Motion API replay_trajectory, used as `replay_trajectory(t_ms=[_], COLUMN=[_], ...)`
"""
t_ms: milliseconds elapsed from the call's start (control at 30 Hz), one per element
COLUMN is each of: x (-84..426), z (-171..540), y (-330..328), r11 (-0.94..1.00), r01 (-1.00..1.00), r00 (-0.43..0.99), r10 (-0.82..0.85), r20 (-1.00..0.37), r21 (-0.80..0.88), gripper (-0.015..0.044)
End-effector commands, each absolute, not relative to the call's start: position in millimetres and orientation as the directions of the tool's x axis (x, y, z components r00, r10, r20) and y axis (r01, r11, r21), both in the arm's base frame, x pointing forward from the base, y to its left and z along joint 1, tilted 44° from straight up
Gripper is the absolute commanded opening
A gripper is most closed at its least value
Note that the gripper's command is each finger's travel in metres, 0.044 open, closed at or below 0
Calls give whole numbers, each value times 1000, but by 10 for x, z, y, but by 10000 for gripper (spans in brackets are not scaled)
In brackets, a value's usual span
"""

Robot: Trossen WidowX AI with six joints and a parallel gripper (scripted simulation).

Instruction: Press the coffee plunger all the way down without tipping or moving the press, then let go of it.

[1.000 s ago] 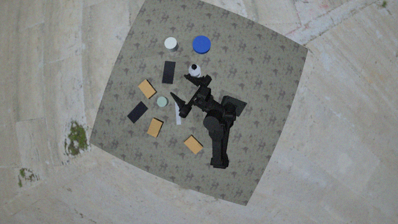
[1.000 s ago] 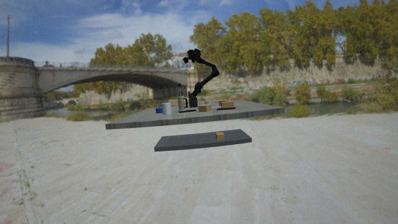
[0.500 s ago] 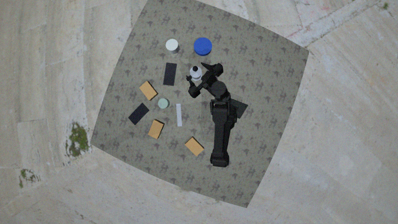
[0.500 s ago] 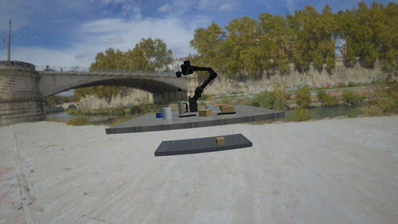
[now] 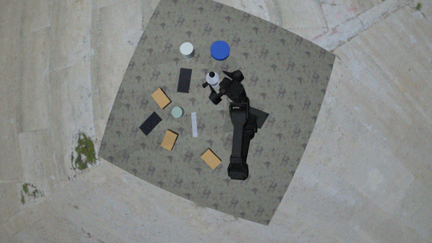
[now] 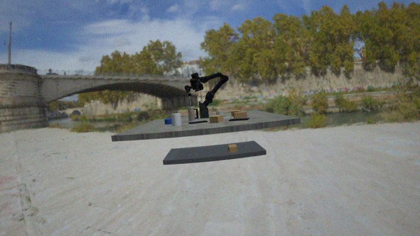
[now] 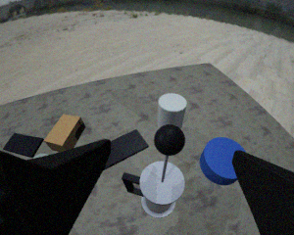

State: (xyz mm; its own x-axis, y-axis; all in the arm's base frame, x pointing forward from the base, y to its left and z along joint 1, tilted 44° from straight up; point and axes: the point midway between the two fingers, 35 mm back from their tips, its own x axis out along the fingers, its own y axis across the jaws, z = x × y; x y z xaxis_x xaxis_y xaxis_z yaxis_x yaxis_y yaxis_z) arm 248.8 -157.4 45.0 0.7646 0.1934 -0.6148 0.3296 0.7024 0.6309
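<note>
Gripper [image 7: 167, 190] spread wide, empty, hovers above plunger knob [image 7: 170, 140] of press [image 7: 162, 188] (rod up, unpressed). Nothing done: closing, pressing down, release all remain.

The arm [image 6: 213, 88] rose from its base, bent sharply at the elbow and reached forward and down, wrist pitched so the gripper [image 5: 219, 85] faced downward. The fingers stood spread wide, nothing between them; in the wrist view they framed both lower corners as dark wedges, well apart. From above, one fingertip pointed away from the base, the other lay nearer the forearm. Gripper hung high, touching nothing.
</note>
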Motion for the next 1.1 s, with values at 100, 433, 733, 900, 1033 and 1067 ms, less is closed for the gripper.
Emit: replay_trajectory(t_ms=[100,433,733,900,1033,1067], x=[2512,2637,2750,2792,2792,2792], z=[395,294,206,173,173,173], y=[-1538,-1511,-1475,-1457,-1457,-1457], r11=[709,710,710,709,709,709], r01=[329,328,326,325,325,325], r00=[766,766,768,769,769,769], r10=[186,186,187,187,187,187], r20=[-615,-615,-613,-612,-612,-612], r21=[624,623,625,625,625,625], gripper=[440,440,440,440,335,309])
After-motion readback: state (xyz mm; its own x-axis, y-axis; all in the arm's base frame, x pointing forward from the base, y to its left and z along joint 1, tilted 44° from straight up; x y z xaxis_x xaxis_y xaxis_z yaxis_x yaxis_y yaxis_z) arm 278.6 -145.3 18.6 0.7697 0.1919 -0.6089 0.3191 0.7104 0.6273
